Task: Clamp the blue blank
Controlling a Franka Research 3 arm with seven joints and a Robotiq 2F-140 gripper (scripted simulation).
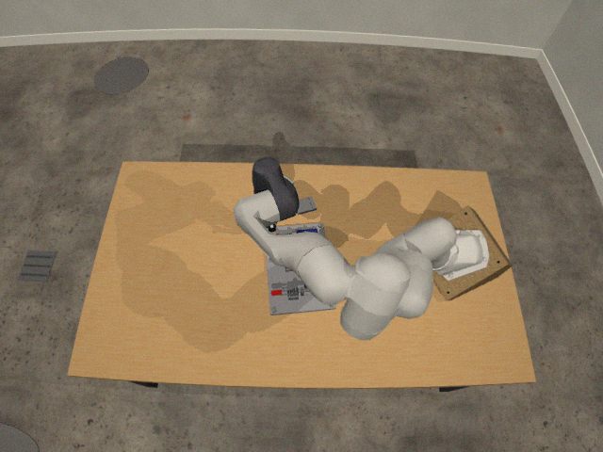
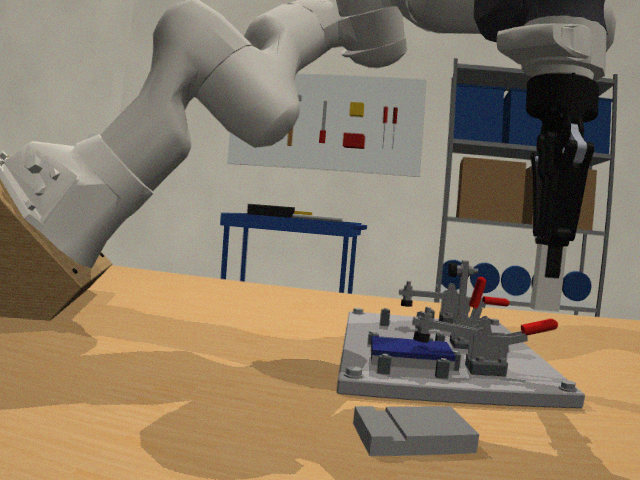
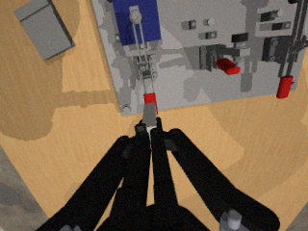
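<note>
The blue blank (image 1: 306, 231) (image 2: 413, 347) (image 3: 150, 24) sits in its nest at the near edge of the fixture plate (image 1: 317, 307) (image 2: 465, 395) (image 3: 183, 91), right of centre in the exterior view, with the clamp bar (image 2: 449, 326) reaching over it and its tip apparently on the top face. The hand (image 2: 553, 268) (image 3: 151, 111) is pressed together on nothing, fingers pointing down, at the right of the exterior frame. What matters is the red handle (image 2: 539, 326) (image 3: 150, 98): in the exterior view it lies below the fingertips and slightly to their left, a gap between, its long axis rising gently toward the right; in the wrist view it lies just above the tips, in line with the bar. The closed tips look well placed to press down on its outer end, should it need more travel; whether it has passed dead centre I cannot tell. A push off the handle's axis could slide off sideways. The finished part (image 1: 306, 205) (image 2: 429, 431) (image 3: 45, 30) appears flat on the worktop (image 1: 194, 360) (image 2: 206, 439) (image 3: 194, 141), slot up, at the lower right of the exterior frame, and probably needs no handling.
</note>
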